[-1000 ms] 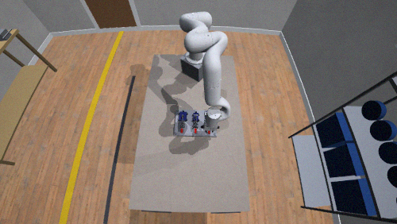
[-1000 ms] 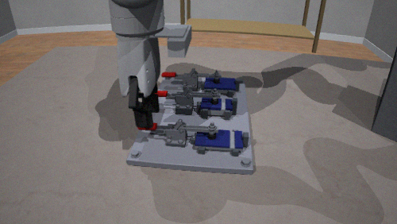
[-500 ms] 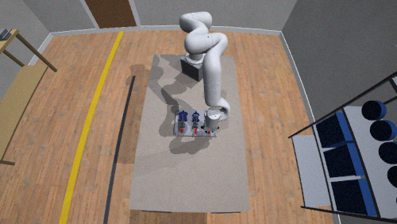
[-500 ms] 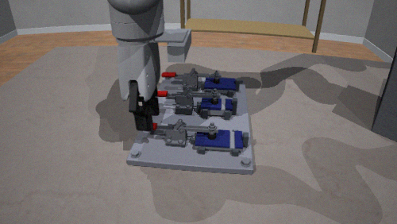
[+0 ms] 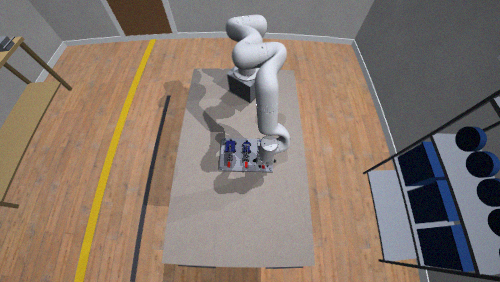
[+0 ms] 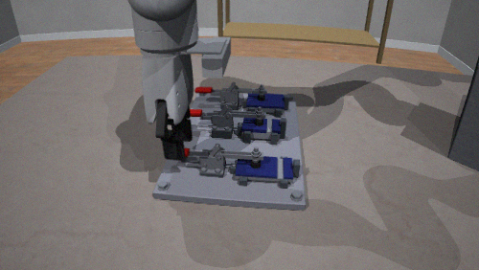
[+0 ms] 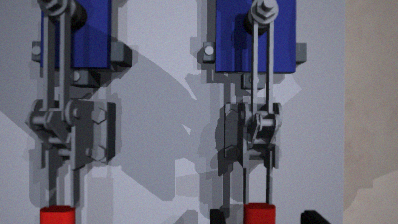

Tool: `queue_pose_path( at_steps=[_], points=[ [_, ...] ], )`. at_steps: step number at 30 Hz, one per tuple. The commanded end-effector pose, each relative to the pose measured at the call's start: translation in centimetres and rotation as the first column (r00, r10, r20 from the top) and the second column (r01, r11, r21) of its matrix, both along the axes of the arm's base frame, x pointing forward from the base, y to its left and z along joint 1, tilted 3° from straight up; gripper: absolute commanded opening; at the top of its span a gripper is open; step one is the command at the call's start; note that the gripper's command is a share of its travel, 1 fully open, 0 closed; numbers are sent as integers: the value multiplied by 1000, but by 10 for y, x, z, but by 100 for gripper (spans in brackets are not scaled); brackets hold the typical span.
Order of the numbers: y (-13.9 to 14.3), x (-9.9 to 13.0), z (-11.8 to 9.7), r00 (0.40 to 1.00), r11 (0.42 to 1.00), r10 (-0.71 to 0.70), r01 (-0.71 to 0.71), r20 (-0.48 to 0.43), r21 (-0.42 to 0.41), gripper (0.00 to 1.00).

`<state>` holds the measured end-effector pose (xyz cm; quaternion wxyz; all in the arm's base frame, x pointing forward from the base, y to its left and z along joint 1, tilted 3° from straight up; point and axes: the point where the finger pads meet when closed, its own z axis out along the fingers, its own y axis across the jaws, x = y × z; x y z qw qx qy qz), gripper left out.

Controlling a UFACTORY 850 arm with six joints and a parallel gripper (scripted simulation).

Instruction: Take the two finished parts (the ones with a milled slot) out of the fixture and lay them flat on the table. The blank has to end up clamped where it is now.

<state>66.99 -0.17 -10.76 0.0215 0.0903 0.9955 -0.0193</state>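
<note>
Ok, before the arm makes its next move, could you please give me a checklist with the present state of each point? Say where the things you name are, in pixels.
1. Blank [image 5: 232, 145] [image 6: 275, 101] under its clamp: ok, arm down on it.
2. Near part [image 6: 268, 169] [image 7: 284, 45] is a slotted one: ok, pale slot across it.
3. Jaws around the near red handle [image 6: 186, 152] [image 7: 260, 215], one on each side: ok.
4. Jaws shut on that handle: not ok, gaps show on both sides.
5. Near part free to lift: not ok, its clamp is down.
6. Middle part [image 6: 248, 128] [image 7: 95, 45] free to lift: not ok, clamped too.
</note>
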Motion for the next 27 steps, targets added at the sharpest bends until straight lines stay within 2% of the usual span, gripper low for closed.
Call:
queue_pose_path(
  at_steps=[1, 10, 26, 27],
  points=[
    [0, 2, -7, 1000, 1000, 0, 0, 2, 0, 48],
    [-1, 3, -22, 1000, 1000, 0, 0, 2, 0, 48],
    [-1, 3, -23, 1000, 1000, 0, 0, 2, 0, 48],
    [-1, 3, -23, 1000, 1000, 0, 0, 2, 0, 0]
  ],
)
